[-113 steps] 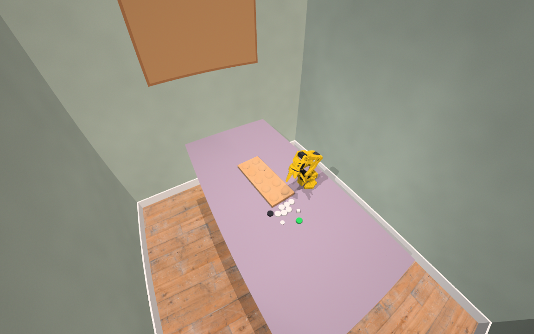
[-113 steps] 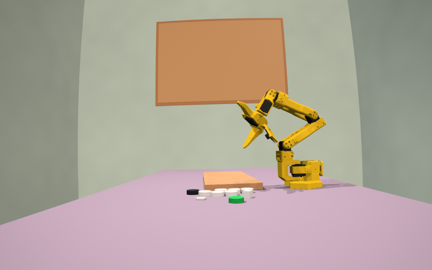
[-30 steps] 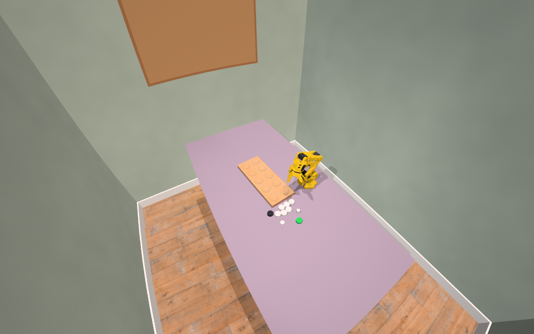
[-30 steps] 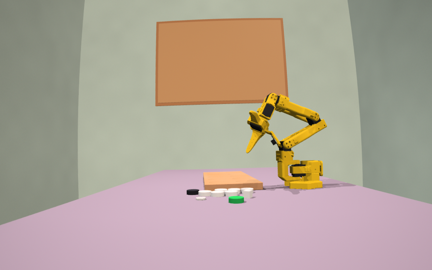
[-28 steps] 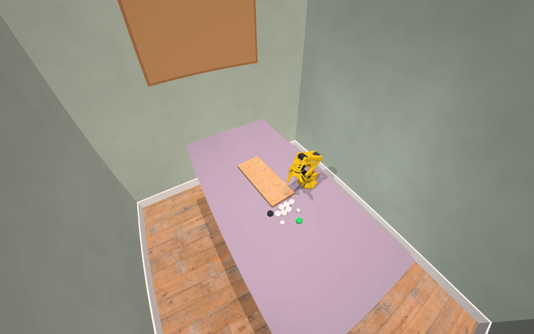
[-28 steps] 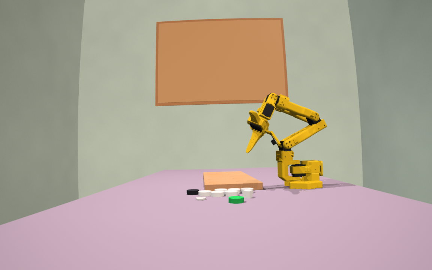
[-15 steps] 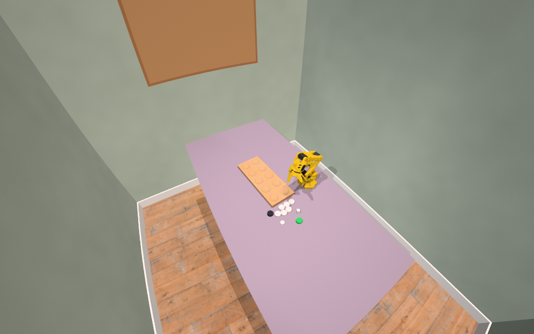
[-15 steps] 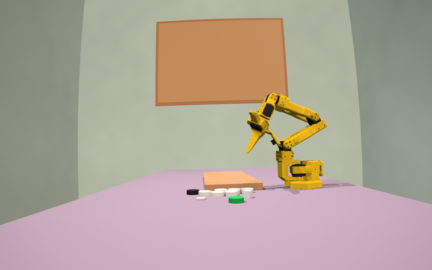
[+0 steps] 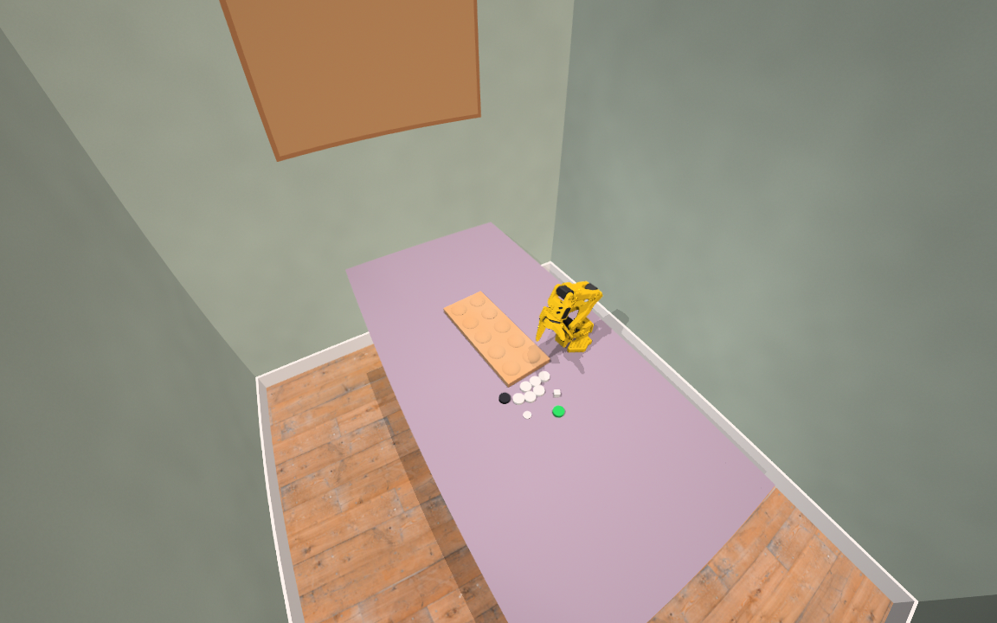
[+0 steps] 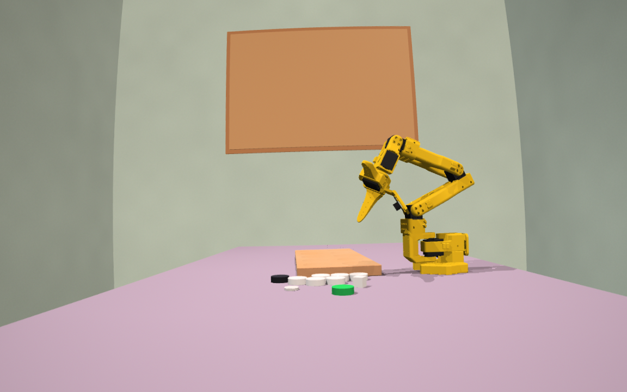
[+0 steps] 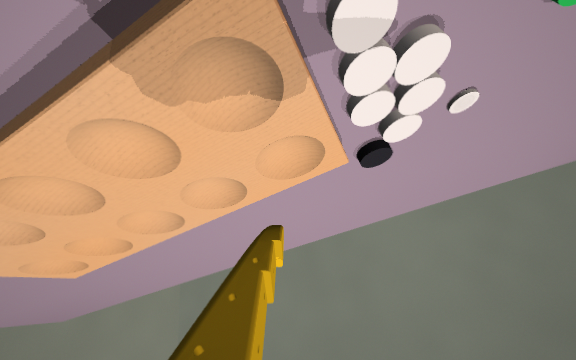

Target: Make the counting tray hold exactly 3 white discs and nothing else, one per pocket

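The counting tray (image 9: pixel 529 371) (image 10: pixel 335 270) (image 11: pixel 240 156) lies flat, and its pockets look empty. Several white discs lie close together in two rows on the table just off the tray's near end; one of them is the white disc (image 9: pixel 518 398) (image 10: pixel 297 280) (image 11: pixel 402 128) at the row's end beside the black disc (image 9: pixel 504 398) (image 10: pixel 280 279) (image 11: pixel 375 154). My gripper (image 10: pixel 361 191) is wide open and empty, high above the table, on the arm's side of the tray. Only one jaw shows in the wrist view.
A smaller white disc (image 9: pixel 527 414) (image 10: pixel 291 288) (image 11: pixel 463 102), a white cube (image 9: pixel 556 393) (image 10: pixel 359 281) and a green disc (image 9: pixel 558 411) (image 10: pixel 342 290) (image 11: pixel 569 1) lie on the table beyond the white rows, away from the tray. The arm's base stands beside the tray.
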Tool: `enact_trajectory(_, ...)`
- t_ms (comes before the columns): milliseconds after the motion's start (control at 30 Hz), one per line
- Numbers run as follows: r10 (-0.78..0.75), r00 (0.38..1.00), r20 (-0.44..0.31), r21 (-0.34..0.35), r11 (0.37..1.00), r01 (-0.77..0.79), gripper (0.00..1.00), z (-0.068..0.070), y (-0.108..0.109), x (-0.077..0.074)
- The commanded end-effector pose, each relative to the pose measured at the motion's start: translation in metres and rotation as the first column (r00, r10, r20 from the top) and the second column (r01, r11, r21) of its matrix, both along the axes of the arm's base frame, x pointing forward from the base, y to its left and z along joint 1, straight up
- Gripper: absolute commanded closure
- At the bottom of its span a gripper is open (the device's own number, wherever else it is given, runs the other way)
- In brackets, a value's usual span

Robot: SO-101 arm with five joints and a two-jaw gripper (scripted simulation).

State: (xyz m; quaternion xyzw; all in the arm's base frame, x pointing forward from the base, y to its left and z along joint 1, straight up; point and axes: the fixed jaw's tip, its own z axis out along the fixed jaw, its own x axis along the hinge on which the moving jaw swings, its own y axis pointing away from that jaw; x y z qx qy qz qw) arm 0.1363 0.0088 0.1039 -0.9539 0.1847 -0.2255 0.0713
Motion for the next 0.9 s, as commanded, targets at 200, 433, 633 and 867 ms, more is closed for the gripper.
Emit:
enact_trajectory(200,0.129,0.991,-0.021,-0.081,0.988,-0.13,0.0,-0.005,-0.005,-0.007)
enact_trajectory(433,-0.017,0.999,-0.03,-0.025,1.0,0.016,0.0,-0.005,-0.009,-0.007)
enact_trajectory(633,-0.228,0.972,-0.054,0.053,0.972,0.231,0.0,-0.006,-0.014,-0.008)
enact_trajectory(867,-0.352,0.933,-0.073,0.103,0.928,0.358,0.0,-0.007,-0.02,-0.009)
